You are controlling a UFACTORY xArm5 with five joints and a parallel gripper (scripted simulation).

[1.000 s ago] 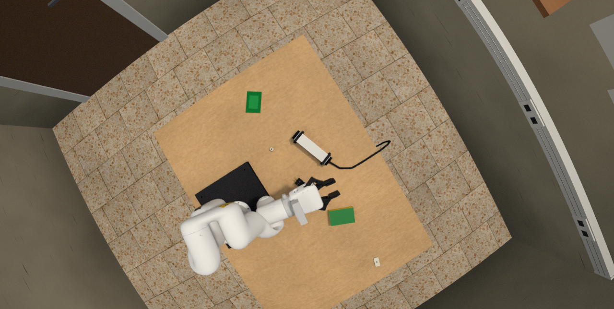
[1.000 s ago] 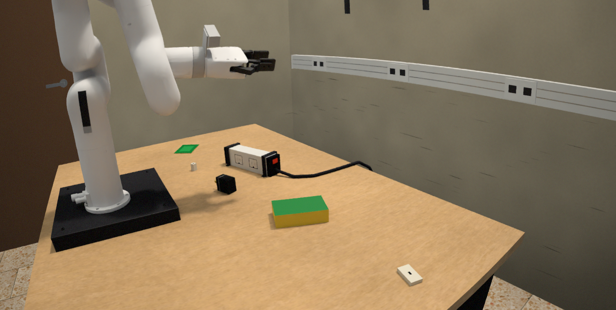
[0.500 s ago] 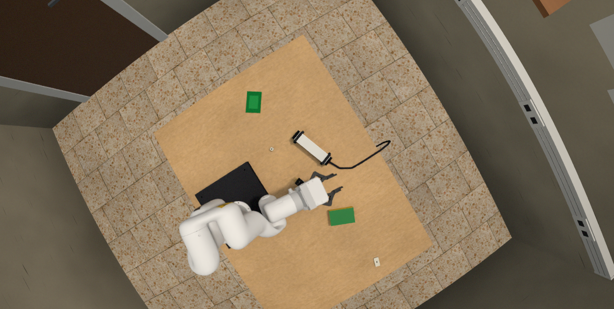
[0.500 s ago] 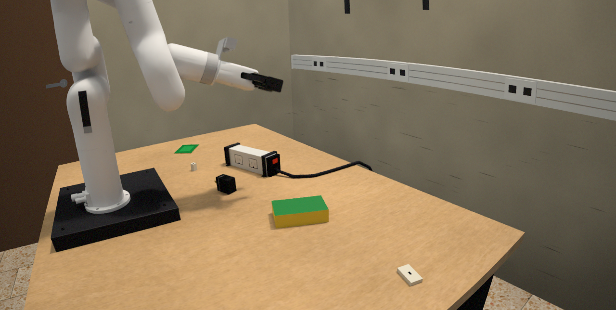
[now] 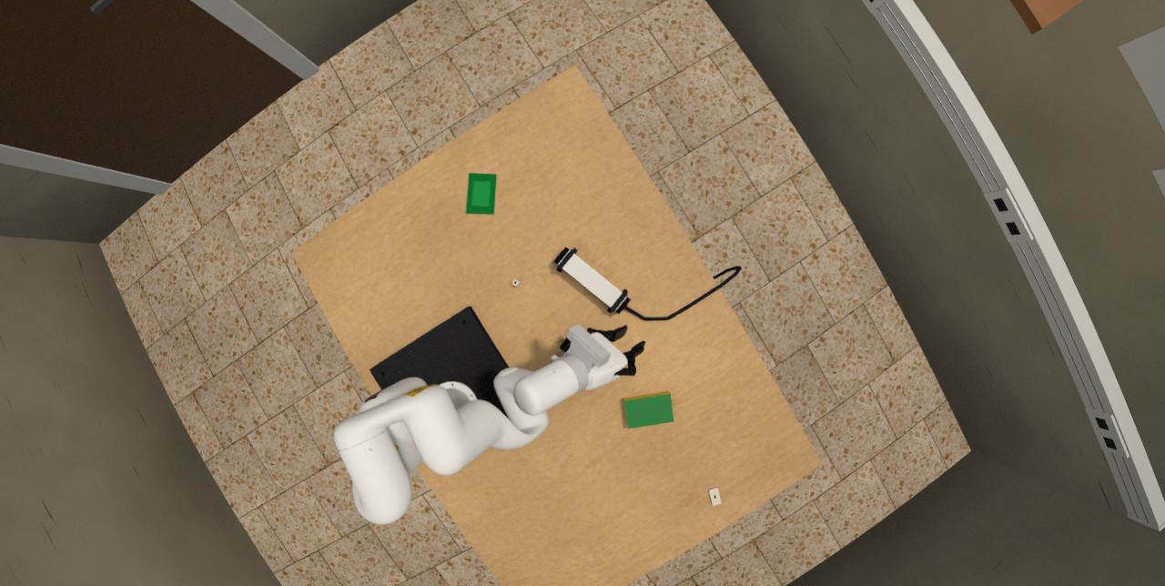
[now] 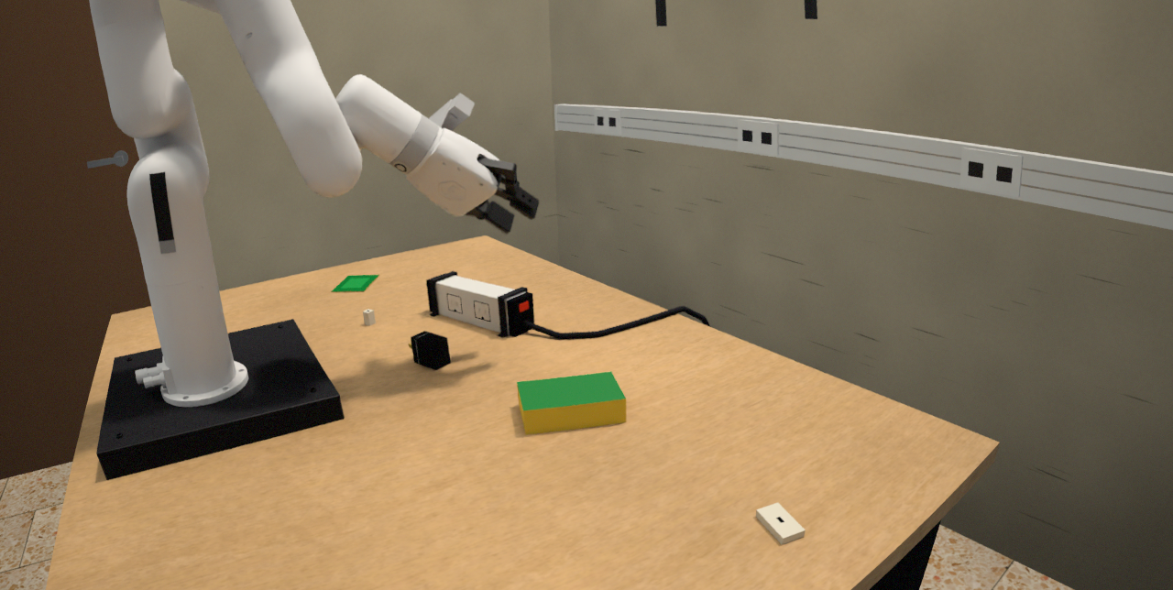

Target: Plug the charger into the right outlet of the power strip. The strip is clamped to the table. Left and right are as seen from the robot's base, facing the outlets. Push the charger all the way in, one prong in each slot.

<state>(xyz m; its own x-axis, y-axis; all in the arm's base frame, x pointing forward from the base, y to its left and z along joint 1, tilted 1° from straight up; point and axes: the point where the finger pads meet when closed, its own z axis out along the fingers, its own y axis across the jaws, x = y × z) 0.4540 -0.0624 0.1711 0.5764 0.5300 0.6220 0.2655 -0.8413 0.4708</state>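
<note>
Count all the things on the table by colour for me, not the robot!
Green: 2 (flat green card, green-topped sponge, yellow underneath)
White: 3 (power strip, small white peg, white plate with a slot)
Black: 1 (charger)
Total: 6
</note>
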